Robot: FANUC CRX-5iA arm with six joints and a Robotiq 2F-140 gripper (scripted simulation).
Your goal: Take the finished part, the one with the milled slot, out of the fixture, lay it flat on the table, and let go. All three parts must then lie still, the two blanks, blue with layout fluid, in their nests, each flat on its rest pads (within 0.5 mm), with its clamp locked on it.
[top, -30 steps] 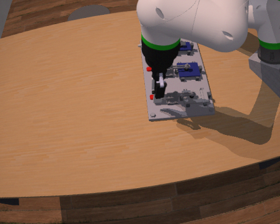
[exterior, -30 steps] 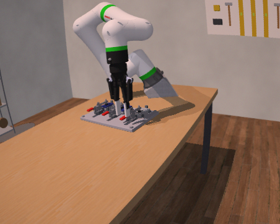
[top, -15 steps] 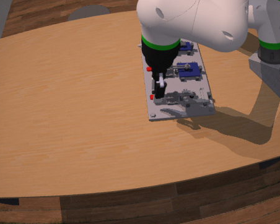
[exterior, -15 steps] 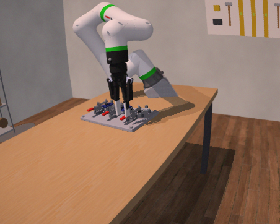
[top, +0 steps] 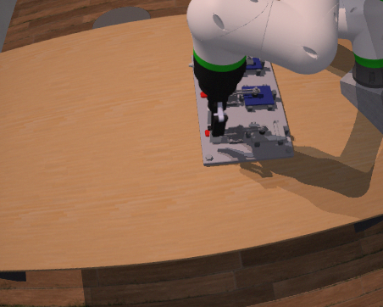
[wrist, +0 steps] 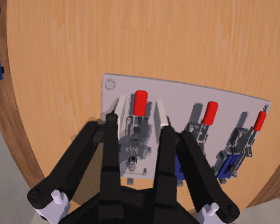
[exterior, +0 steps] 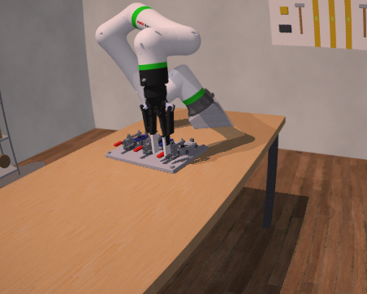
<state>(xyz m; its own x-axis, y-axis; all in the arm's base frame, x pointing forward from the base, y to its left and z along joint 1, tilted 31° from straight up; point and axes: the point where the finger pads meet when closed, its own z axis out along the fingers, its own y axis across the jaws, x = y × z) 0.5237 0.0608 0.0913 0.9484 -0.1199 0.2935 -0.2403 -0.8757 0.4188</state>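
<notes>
Can see the claw (top: 218, 128) (exterior: 161, 151) (wrist: 140, 106) partly open, with pale fingertips (exterior: 154, 144) on both sides of a red handle (top: 207, 133) (exterior: 161, 154) (wrist: 140, 103), seemingly not gripping it. Below, can see the fixture plate (top: 218, 159) (exterior: 140, 162) (wrist: 186, 90) inside the edges of the desk (top: 93, 148) (exterior: 110, 203) (wrist: 191, 40). Cannot surely make out the slotted part near this handle, among shadows. Beyond, can see the middle blue blank (top: 252, 101) (wrist: 179, 170) and, partly hidden under the arm in the top view, the end blue blank (top: 257, 66) (wrist: 231, 162).

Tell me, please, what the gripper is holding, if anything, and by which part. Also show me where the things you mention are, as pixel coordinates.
Nothing is held; the gripper (top: 218, 135) (exterior: 161, 155) (wrist: 140, 106) is open around a red handle (top: 207, 133) (exterior: 161, 154) (wrist: 140, 103).
</notes>
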